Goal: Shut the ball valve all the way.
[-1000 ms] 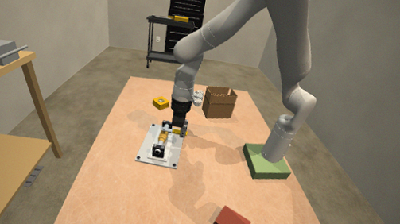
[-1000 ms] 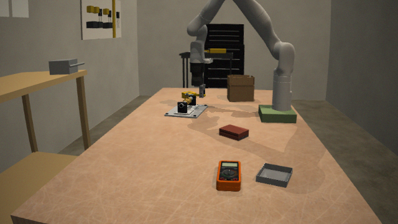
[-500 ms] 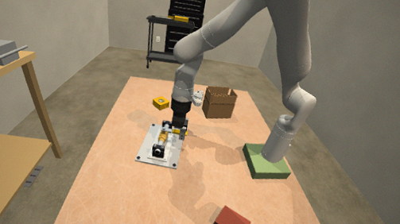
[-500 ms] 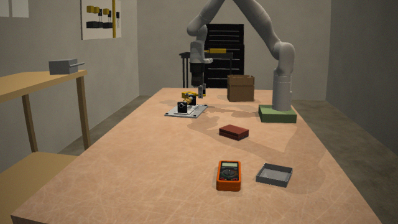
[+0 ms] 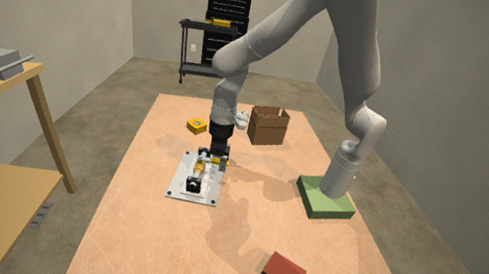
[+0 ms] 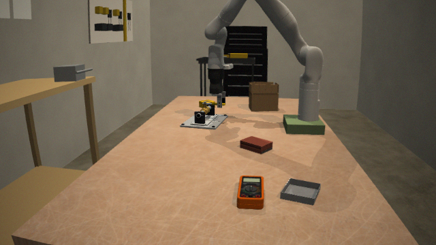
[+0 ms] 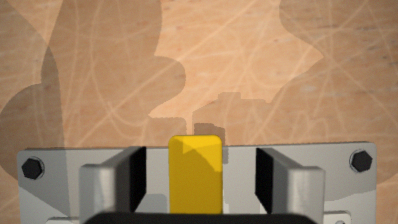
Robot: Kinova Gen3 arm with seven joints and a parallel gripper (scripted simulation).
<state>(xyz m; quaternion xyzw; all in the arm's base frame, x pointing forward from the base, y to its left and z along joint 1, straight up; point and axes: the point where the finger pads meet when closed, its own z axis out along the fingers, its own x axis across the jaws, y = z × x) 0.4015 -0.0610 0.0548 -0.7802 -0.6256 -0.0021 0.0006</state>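
So the arm (image 5: pixel 337 48) rose from its green base block (image 5: pixel 324 198) at the right side of the counter (image 6: pixel 170 177), arched way up out of the top view, then folded back down so the wrist pointed straight down over the ball valve (image 5: pixel 197 175). The valve sat on its grey mounting plate (image 5: pixel 178 186) toward the left-middle of the counter, with the cardboard box (image 5: pixel 268 125) behind it and the red block (image 5: pixel 284 273) well in front. The claw (image 7: pixel 198 175) was released, jaws spread wide, nothing pinched. In the wrist view the yellow handle (image 7: pixel 195 172) sat right between the two fingers with a clear gap on each side, so not touching either one. From the exterior view the claw hung at the far end of the valve, right at handle height.
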